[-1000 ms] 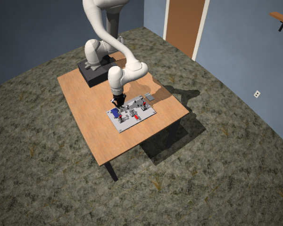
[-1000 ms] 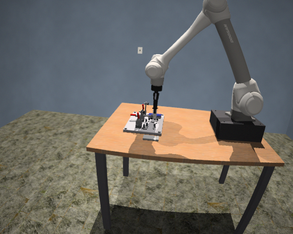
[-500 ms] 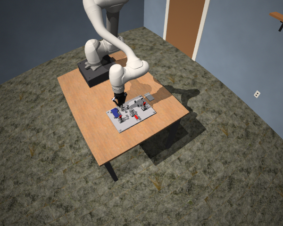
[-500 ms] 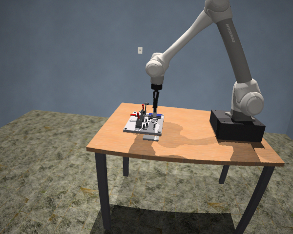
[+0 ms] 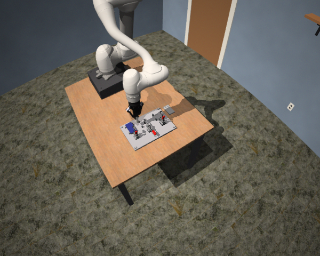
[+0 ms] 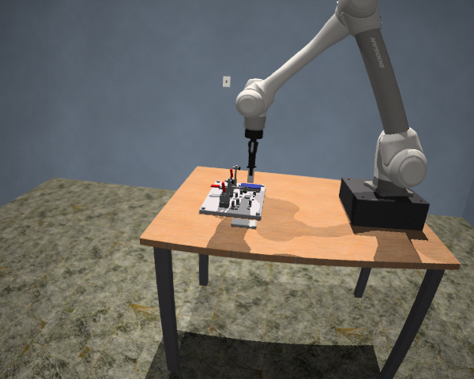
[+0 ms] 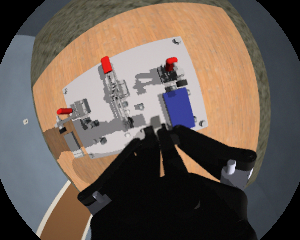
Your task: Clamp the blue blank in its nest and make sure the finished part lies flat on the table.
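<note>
Moving your closed, empty jaws (image 5: pixel 137 121) (image 6: pixel 250 179) sideways could bump the blue blank (image 5: pixel 130 127) (image 6: pixel 251 185) (image 7: pixel 179 108) crooked, because they are so near it.

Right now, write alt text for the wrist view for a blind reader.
A closed black gripper reaches over a light fixture plate on a wooden table, beside a blue blank. Three red-handled clamps stand on the plate; a gray part lies off its edge.
</note>
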You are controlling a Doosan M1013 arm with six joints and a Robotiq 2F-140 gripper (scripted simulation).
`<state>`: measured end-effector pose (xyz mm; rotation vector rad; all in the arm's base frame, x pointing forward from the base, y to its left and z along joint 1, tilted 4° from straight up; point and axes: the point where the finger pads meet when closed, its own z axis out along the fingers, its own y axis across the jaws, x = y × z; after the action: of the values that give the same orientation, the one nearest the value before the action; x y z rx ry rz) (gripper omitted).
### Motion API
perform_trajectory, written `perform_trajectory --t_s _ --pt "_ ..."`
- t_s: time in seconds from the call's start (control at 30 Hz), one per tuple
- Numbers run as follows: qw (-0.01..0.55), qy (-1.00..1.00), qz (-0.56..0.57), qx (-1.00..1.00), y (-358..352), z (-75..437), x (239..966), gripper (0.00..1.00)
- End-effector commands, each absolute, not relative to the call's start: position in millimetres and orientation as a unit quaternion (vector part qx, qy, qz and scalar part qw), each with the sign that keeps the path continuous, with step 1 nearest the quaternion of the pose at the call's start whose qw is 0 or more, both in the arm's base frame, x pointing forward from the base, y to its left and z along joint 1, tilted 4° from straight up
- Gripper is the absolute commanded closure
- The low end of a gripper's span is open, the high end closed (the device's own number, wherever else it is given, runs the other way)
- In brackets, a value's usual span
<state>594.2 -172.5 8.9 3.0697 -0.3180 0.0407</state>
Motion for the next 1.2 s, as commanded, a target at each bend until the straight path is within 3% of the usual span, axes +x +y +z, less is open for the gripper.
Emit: perform_trajectory --t_s 0.0,0.1,0.13,0.67,1.17 --pt "0.028 -0.103 0.013 0.994 -172.4 9.0 594.2 1.0" --pt "0.028 -0.103 0.013 0.994 -172.4 9.0 594.2 1.0" --pt "0.028 -0.103 0.013 0.994 -172.4 9.1 594.2 0.72" --pt "0.028 -0.103 0.013 0.994 -165.8 123.0 591.8 0.72" --pt "0.028 -0.103 0.013 0.994 -196.4 129.5 585.2 0.72"
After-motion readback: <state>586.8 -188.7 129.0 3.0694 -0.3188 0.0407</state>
